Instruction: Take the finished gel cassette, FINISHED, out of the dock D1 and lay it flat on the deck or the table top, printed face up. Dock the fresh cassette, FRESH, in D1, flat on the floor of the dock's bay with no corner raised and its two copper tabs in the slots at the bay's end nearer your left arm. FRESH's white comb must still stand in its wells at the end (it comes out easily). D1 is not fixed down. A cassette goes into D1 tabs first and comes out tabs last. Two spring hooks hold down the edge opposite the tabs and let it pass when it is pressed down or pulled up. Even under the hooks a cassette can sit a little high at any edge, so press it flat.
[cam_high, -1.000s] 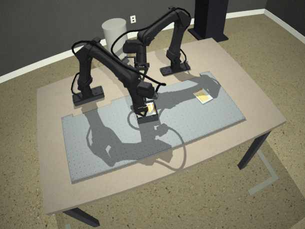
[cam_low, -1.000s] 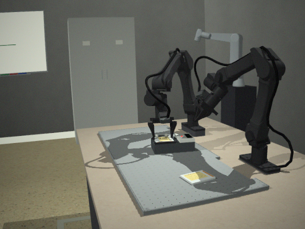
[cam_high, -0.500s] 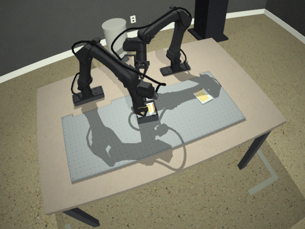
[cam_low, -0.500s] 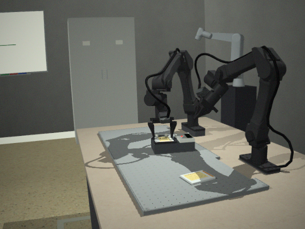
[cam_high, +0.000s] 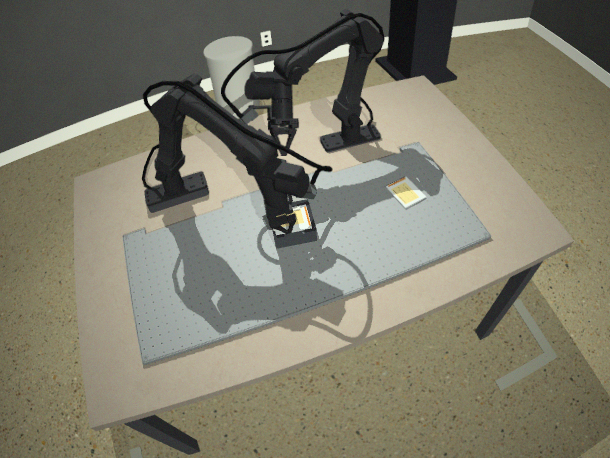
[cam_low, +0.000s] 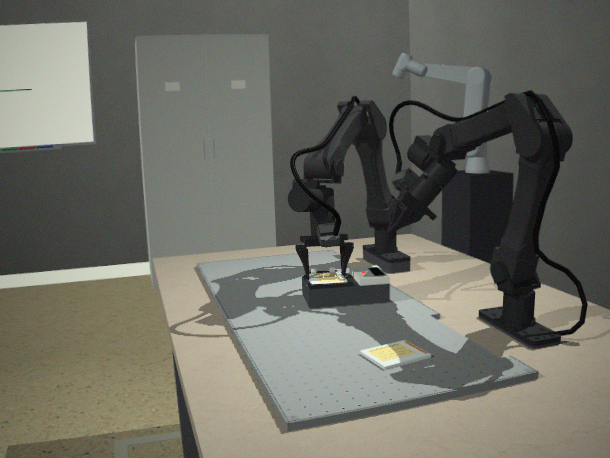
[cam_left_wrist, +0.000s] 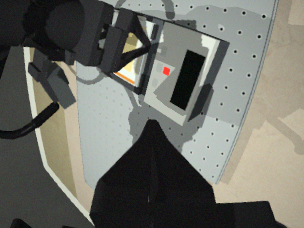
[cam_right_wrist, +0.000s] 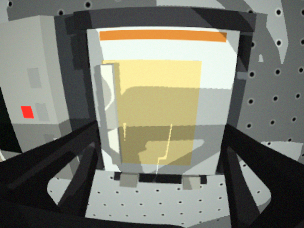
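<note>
Right wrist view: FRESH (cam_high: 301, 218) (cam_low: 327, 281) (cam_left_wrist: 135, 70) (cam_right_wrist: 160, 110) sits in the bay of dock D1 (cam_high: 296, 240) (cam_low: 345, 296) (cam_left_wrist: 160, 102) (cam_right_wrist: 165, 19), a white cassette with a straw-yellow gel, partly dulled by bands of shadow. An orange strip (cam_right_wrist: 162, 36) runs across its face at the end nearer the left arm; the copper tabs themselves cannot be made out. Along one side of the gel the comb (cam_right_wrist: 110, 110) shows as a pale raised bar; how deep it sits cannot be judged. At the opposite end two small grey hooks (cam_right_wrist: 129, 180) (cam_right_wrist: 191, 181) stand by the cassette's edge; whether they cover it, or every corner lies flat, I cannot tell. The right gripper (cam_high: 285, 229) (cam_low: 325, 275) (cam_left_wrist: 129, 39) (cam_right_wrist: 160, 130) has its jaws set wide, closed on FRESH's two long sides. The left gripper (cam_high: 283, 151) (cam_low: 391, 227) (cam_left_wrist: 151, 125) is fully closed with nothing in it, held up away from the cassettes. FINISHED (cam_high: 406, 193) (cam_low: 395, 354) lies flat on the grey perforated deck (cam_high: 400, 240) (cam_low: 280, 360) (cam_left_wrist: 105, 145) (cam_right_wrist: 280, 120), well apart from the dock, its face up: white border, yellow panel with fine dark marks, an orange strip at one end, shadow over part of it.
</note>
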